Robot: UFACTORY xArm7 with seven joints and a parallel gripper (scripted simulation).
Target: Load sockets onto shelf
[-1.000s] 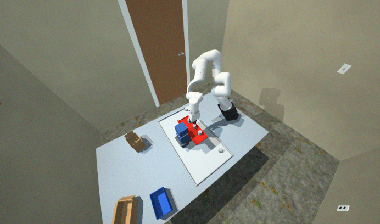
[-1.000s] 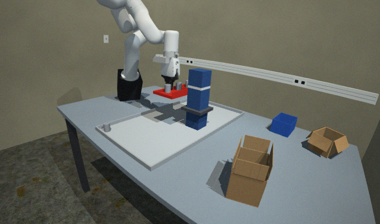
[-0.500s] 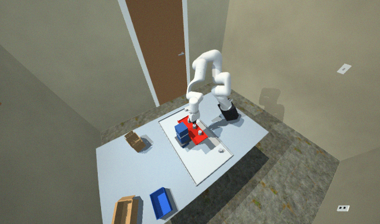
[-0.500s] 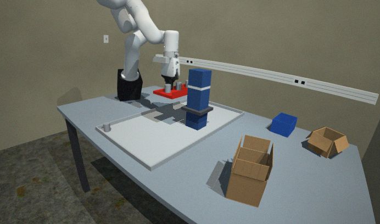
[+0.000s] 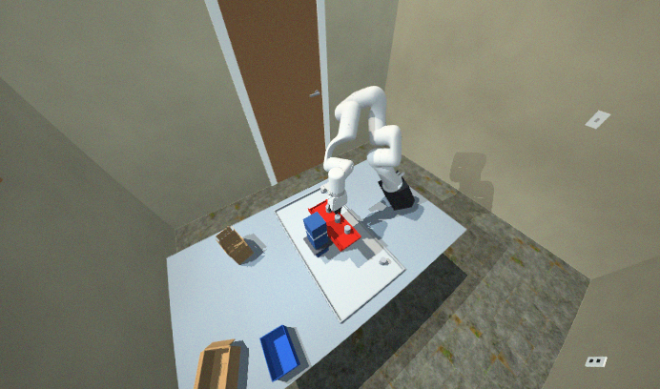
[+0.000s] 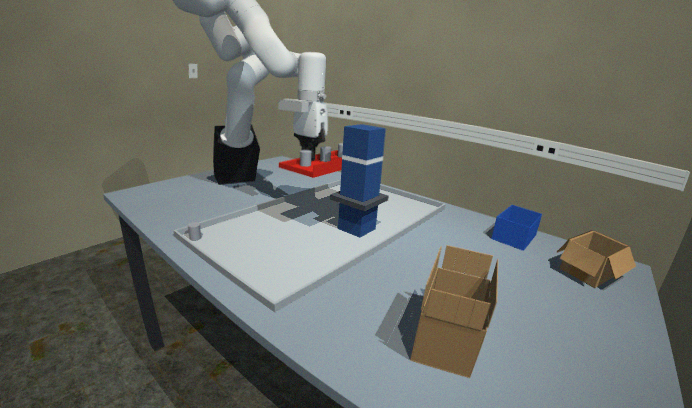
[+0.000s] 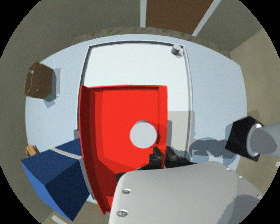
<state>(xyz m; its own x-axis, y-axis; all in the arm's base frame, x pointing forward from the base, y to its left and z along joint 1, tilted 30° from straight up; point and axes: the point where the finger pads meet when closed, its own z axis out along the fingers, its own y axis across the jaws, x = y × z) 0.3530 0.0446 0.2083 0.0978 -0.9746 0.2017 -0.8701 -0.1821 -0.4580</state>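
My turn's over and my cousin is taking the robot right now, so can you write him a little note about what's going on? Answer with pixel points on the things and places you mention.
Hand (image 5: 334, 213) (image 6: 309, 158) (image 7: 160, 154): shut on the edge of the red shelf (image 5: 344, 241) (image 6: 313, 171) (image 7: 116, 115).
On the shelf: three sockets (image 5: 337, 218) (image 6: 305, 158) (image 7: 142, 135), inside the rim.
On the white tray (image 5: 341, 299) (image 6: 252, 263) (image 7: 126, 65): two sockets (image 5: 382, 261) (image 6: 194, 231) (image 7: 176, 49), at different corners.
Left: get the shelf to the white band (image 5: 317, 235) (image 6: 362, 160) (image 7: 68, 153) (I can't tell if it's there), let go gently, then perhaps try another socket.
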